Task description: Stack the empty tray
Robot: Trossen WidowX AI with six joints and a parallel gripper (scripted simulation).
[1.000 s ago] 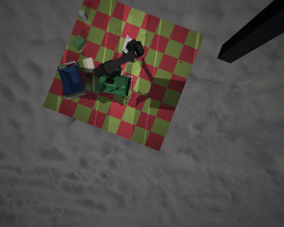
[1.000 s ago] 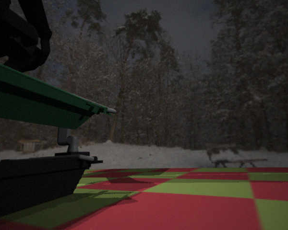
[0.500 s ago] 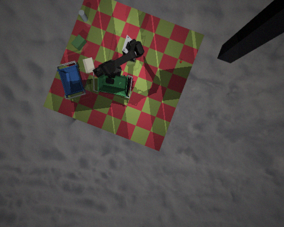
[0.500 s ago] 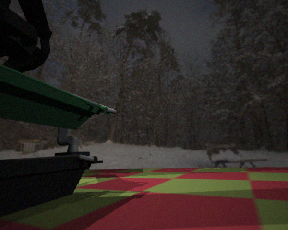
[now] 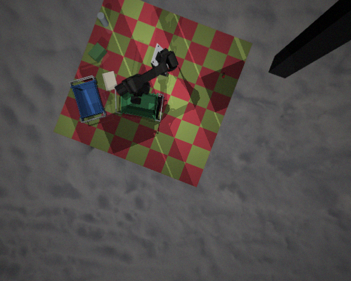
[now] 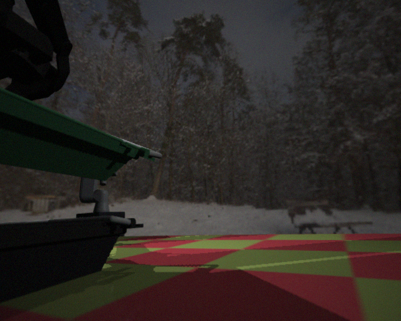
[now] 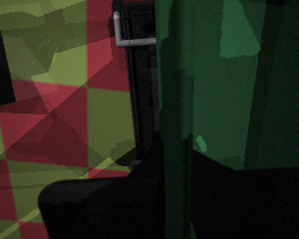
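My gripper (image 5: 136,99) (image 7: 167,147) is shut on the long wall of the green empty tray (image 5: 144,105) (image 6: 55,152) (image 7: 224,90) and holds it in the air. The tray is tilted, and in the exterior view its right end slopes down. Right under it stands a dark tray (image 6: 38,252) (image 7: 142,90). A grey wire bar (image 6: 93,198) (image 7: 135,42) rises above the dark tray's rim, close under the green tray. I cannot tell whether they touch. The dark tray's load is hidden.
A blue tray (image 5: 88,96) with wire bars at both ends lies to the left. A cream box (image 5: 109,79), a green cube (image 5: 97,51) and a grey cylinder (image 5: 102,19) stand behind it. The arm's base (image 5: 167,58) is at the back. A black beam (image 5: 315,39) is off the table.
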